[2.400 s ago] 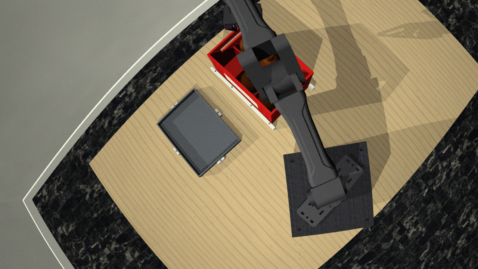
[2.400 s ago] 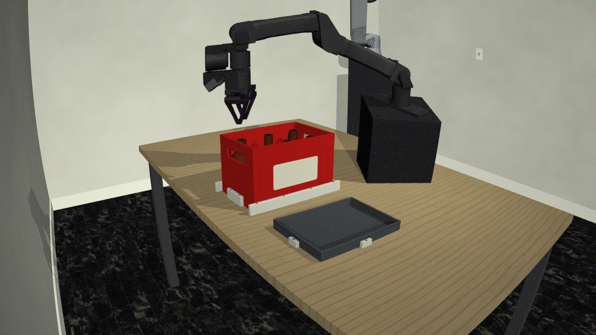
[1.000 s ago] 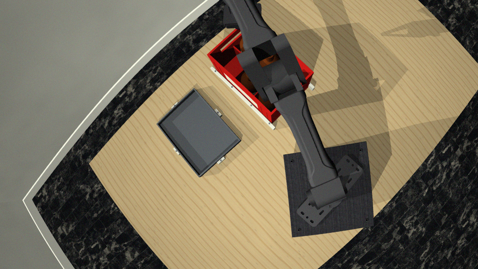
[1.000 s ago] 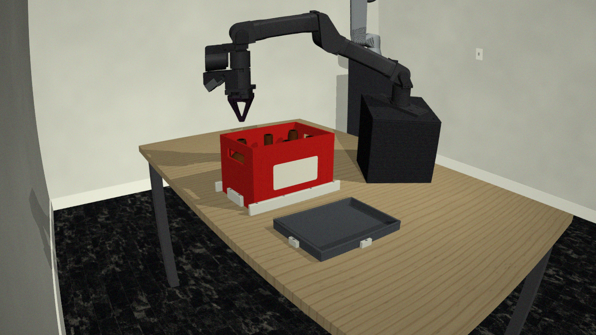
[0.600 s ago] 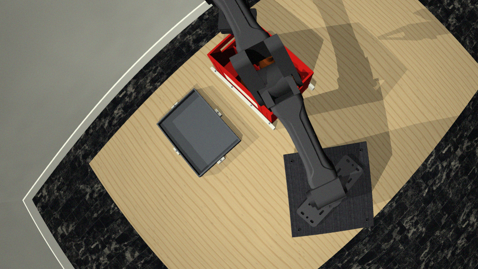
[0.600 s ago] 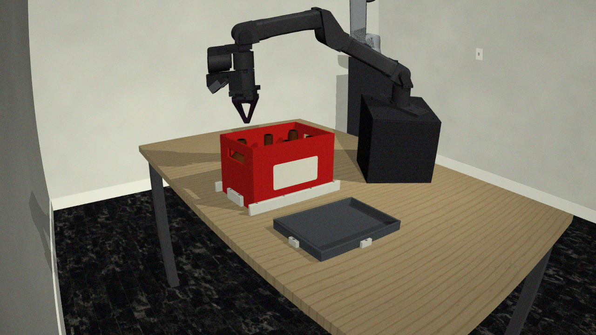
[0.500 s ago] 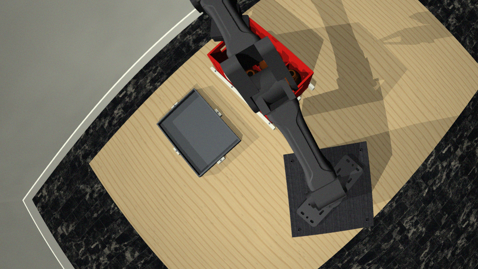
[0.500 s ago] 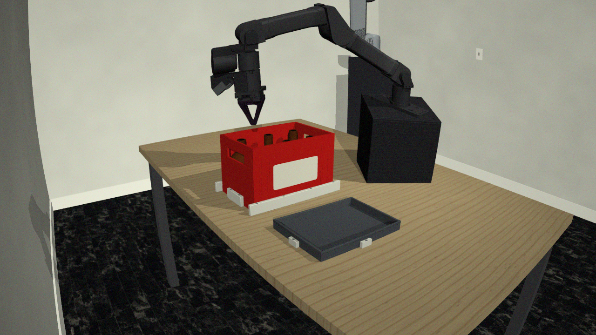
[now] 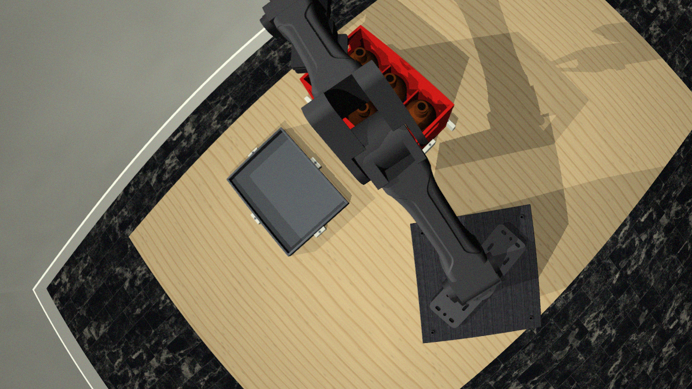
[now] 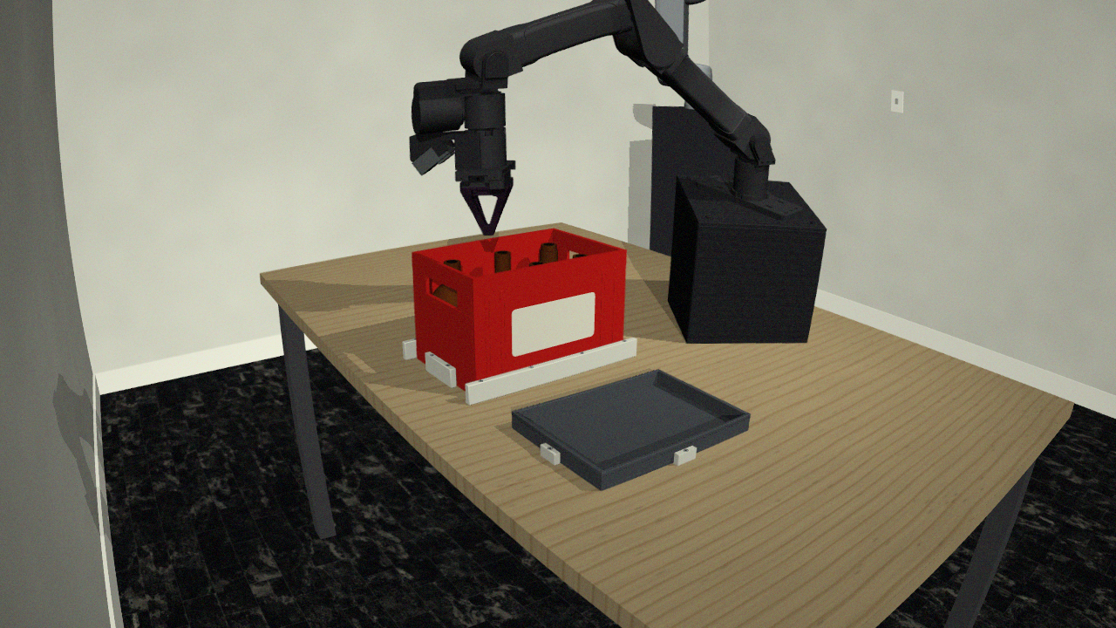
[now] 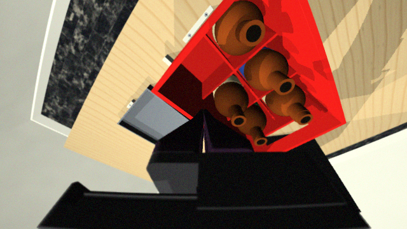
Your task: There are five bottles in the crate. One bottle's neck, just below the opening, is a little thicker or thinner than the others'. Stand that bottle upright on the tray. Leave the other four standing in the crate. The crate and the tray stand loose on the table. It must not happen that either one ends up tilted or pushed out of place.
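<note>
In the top view, the end effector is hidden by the arm. Below the arm, the crate (image 9: 411,72) (image 10: 491,328) (image 11: 331,95) is partly covered, and the tray (image 9: 290,193) (image 10: 632,421) (image 11: 159,117) lies to one side on the wooden counter (image 9: 217,251) (image 10: 858,390) (image 11: 111,95), with no bottle on it. The arm is carried by a black pedestal (image 9: 522,314) (image 10: 741,281).

In the exterior view, the end effector (image 10: 488,232) (image 11: 203,114) is closed to its narrowest, with nothing held, and is poised over the crate. A long white strip (image 10: 550,371) runs along the crate's foot, below the end effector. Behind, a pale wall (image 10: 273,140) is seen; a dark patterned floor (image 10: 194,500) lies beneath.

In the wrist view, five brown bottles (image 11: 265,71) are seen standing in their compartments, ahead of the fingertips and to one side; the sought one is among them, but cannot be named with confidence. The step appears to be neck comparison: rims should be judged at like distance and angle, since nearer necks look thicker. Once chosen, its neck should be approached from straight above with the fingers spread, then lifted past the dividers so the crate is not dragged.
</note>
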Tool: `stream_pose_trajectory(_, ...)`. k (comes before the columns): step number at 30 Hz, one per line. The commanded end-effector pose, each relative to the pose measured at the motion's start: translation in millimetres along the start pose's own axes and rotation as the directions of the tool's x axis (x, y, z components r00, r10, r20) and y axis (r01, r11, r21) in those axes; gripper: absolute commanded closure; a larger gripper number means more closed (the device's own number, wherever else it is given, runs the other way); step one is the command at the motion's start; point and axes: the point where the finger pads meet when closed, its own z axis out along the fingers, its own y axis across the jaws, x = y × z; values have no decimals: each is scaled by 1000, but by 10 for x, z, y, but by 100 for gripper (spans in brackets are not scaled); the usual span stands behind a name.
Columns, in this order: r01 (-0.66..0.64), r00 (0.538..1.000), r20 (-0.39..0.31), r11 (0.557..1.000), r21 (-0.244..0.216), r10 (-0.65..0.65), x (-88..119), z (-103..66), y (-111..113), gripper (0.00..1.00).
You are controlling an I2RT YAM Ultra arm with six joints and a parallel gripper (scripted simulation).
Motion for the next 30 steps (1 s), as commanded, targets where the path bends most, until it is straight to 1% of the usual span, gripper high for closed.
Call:
stream_pose_trajectory(1, -15, 998, 57, 1000, -21, 17, -107, -165, -9, 100)
stream_pose_trajectory(8, -15, 998, 57, 1000, -21, 17, -107, -165, -9, 100)
stream_pose_trajectory(9, -2, 996, 93, 999, -43, 6, -189, -279, 67, 39)
stream_pose_trajectory(30, -3, 996, 87, 999, -39, 7, -173, -277, 57, 39)
